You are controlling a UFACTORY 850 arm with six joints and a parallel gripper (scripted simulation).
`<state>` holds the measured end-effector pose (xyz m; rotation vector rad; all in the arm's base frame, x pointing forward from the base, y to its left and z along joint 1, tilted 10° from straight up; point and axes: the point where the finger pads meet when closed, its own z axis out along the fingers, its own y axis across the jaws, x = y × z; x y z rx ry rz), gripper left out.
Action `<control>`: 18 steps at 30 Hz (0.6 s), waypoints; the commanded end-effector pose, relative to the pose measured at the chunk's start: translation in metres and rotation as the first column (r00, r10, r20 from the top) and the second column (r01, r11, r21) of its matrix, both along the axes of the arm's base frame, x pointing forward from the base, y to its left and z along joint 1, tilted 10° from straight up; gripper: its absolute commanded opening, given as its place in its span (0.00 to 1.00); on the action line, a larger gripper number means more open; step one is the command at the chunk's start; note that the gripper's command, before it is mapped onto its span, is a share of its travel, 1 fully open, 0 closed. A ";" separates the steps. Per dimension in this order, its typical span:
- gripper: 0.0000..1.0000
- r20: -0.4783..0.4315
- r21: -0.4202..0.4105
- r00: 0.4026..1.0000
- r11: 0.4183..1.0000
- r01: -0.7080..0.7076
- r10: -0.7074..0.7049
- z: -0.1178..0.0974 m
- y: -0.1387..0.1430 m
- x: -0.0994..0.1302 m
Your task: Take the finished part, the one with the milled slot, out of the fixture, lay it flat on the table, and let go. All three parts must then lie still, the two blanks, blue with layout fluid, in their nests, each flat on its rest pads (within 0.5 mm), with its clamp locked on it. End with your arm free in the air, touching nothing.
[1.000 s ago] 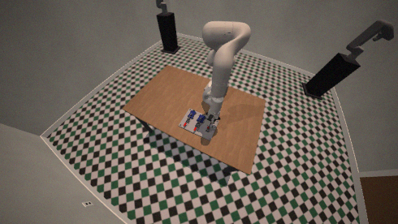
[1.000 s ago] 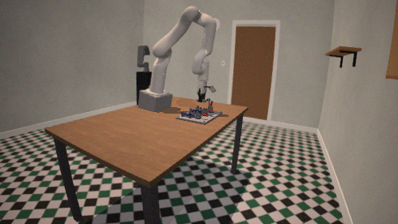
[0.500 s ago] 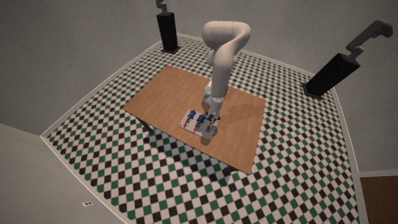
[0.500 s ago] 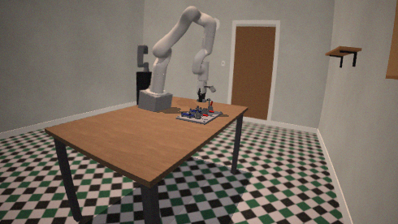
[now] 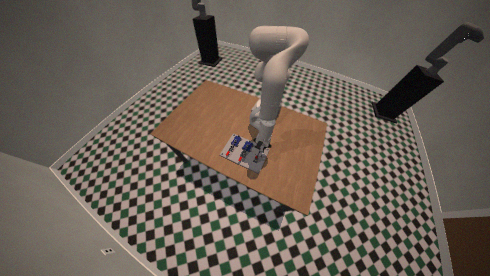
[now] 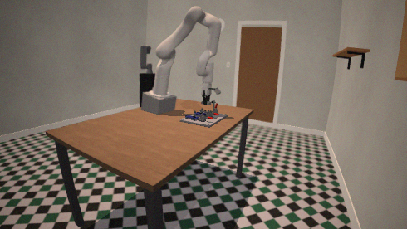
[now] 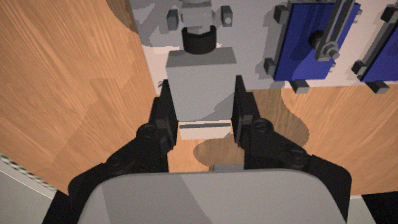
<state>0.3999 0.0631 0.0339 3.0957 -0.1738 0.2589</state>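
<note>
The gripper [image 5: 263, 145] [image 6: 206, 102] [image 7: 203, 92] grips the finished part [image 7: 201, 85], seemingly raised above the fixture [image 5: 226, 151] [image 6: 208, 122] [image 7: 250, 75], while both blue blanks [image 5: 236, 140] [image 6: 191, 118] [image 7: 302, 47] remain nested (clamp locking unreadable), leaving flat placement on the surface [image 5: 195, 115] [image 6: 125, 137] [image 7: 75, 60], release and withdrawal.

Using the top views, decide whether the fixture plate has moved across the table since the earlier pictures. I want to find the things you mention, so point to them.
No. The plate [image 5: 250, 164] [image 6: 195, 122] [image 7: 250, 30] shows no visible shift against the edges of the table [image 5: 190, 110] [image 6: 125, 133] [image 7: 75, 75] in the top view.
</note>
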 end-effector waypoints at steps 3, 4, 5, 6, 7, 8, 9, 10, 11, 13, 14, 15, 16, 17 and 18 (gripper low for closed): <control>0.00 0.001 0.000 1.000 1.000 0.000 0.000 0.000 0.000 0.001; 0.00 0.001 0.000 1.000 1.000 0.000 0.000 0.000 0.000 0.001; 0.00 0.001 0.000 1.000 1.000 0.000 0.000 0.000 0.001 0.001; 0.00 0.001 0.000 1.000 1.000 0.000 0.000 0.000 0.001 0.001; 0.00 0.001 0.000 1.000 1.000 0.000 0.000 0.000 0.001 0.001; 0.00 0.001 0.000 1.000 1.000 0.000 0.000 0.000 0.002 0.001; 0.00 0.001 0.000 1.000 1.000 0.000 0.000 0.000 0.002 0.001; 0.00 0.001 0.000 1.000 1.000 0.000 0.000 0.000 0.003 0.001; 0.00 0.001 0.000 1.000 1.000 0.000 0.000 0.000 0.003 0.001; 0.00 0.001 0.000 1.000 1.000 0.000 0.000 0.000 0.005 0.001; 0.00 0.001 0.000 1.000 1.000 0.000 0.000 0.000 0.006 0.001; 0.00 0.001 0.000 1.000 1.000 0.000 0.000 0.000 0.007 0.001; 0.00 0.001 0.000 1.000 1.000 0.000 0.000 0.000 0.007 0.001; 0.00 0.001 0.000 1.000 1.000 0.000 0.000 0.000 0.007 0.001; 0.00 0.001 0.000 1.000 1.000 0.000 0.000 0.000 0.008 0.001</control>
